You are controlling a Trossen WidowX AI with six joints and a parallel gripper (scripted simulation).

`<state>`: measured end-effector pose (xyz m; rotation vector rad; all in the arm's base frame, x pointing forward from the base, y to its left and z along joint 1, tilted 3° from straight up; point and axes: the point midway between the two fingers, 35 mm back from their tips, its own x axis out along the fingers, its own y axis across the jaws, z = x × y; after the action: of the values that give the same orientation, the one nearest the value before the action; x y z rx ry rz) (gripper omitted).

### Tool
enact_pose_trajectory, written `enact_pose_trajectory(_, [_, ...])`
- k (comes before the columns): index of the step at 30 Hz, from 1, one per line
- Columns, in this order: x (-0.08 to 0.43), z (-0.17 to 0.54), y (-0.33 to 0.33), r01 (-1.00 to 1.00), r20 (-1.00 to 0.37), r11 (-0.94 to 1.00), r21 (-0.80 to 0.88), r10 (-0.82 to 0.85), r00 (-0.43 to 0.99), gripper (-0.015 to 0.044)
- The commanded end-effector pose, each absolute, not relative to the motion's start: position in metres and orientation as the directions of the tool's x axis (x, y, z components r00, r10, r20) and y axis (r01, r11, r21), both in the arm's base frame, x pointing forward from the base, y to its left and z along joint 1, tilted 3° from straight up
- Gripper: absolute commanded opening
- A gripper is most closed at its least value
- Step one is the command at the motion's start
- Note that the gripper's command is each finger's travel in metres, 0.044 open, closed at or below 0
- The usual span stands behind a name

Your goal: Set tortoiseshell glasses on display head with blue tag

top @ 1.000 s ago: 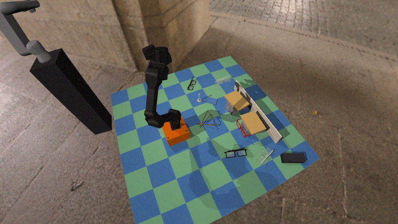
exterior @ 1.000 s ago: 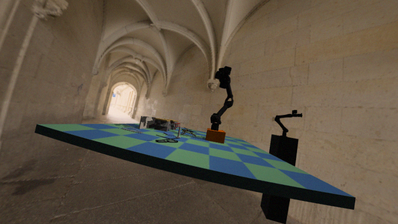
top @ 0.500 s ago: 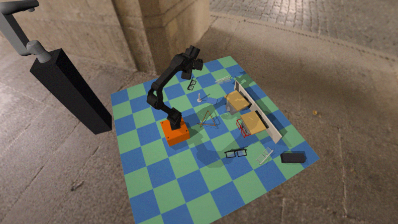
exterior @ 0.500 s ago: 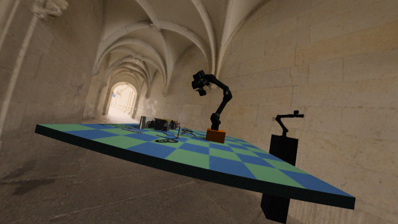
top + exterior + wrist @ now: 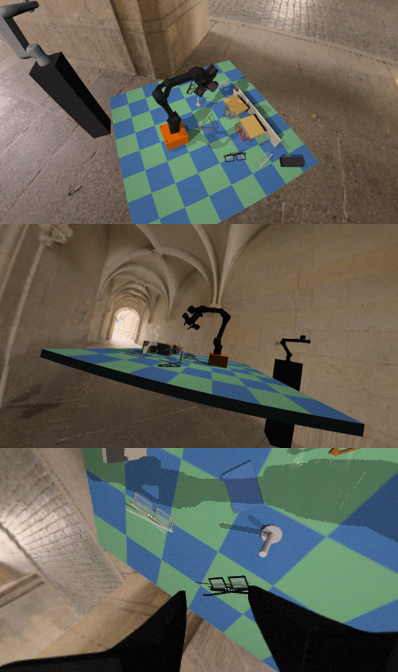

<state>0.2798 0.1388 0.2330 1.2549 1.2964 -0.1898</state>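
The tortoiseshell glasses seem to be the thin orange-brown frame (image 5: 210,122) on the checkered table, between the orange robot base and the heads. Two grey heads show under tan boards. One head (image 5: 230,112) is farther back; the other is mostly hidden by its board (image 5: 252,126) and has red glasses at its front. No blue tag can be made out. My gripper (image 5: 206,89) (image 5: 186,326) (image 5: 216,594) is open with nothing between its fingers, high above the table beyond the small white stand, away from the tortoiseshell glasses.
The white stand (image 5: 198,104) (image 5: 272,534) stands upright. Black glasses (image 5: 169,365) lie near the far edge; other black glasses lie in front. Clear glasses lie at both ends of the pale wall (image 5: 274,140). A dark block (image 5: 291,161) sits near the right corner.
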Motion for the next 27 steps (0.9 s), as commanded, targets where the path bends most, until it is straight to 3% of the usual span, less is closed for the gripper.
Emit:
enact_pose_trajectory(1, [0.299, 0.185, 0.107, 0.815, -0.858, 0.341, 0.468, 0.398, 0.326, 0.02])
enact_pose_trajectory(7, [0.311, 0.107, 0.041, 0.938, -0.951, 0.208, 0.278, 0.201, 0.237, 0.02])
enact_pose_trajectory(13, [0.292, 0.038, -0.022, 0.995, -0.996, 0.052, 0.084, 0.047, 0.081, 0.02])
enact_pose_trajectory(17, [0.285, 0.031, -0.023, 0.997, -0.998, 0.035, 0.063, 0.034, 0.061, 0.02])
enact_pose_trajectory(20, [0.285, 0.031, -0.023, 0.997, -0.998, 0.035, 0.063, 0.034, 0.061, 0.0121])
enact_pose_trajectory(27, [0.285, 0.031, -0.023, 0.997, -0.998, 0.035, 0.063, 0.034, 0.061, 0.012])
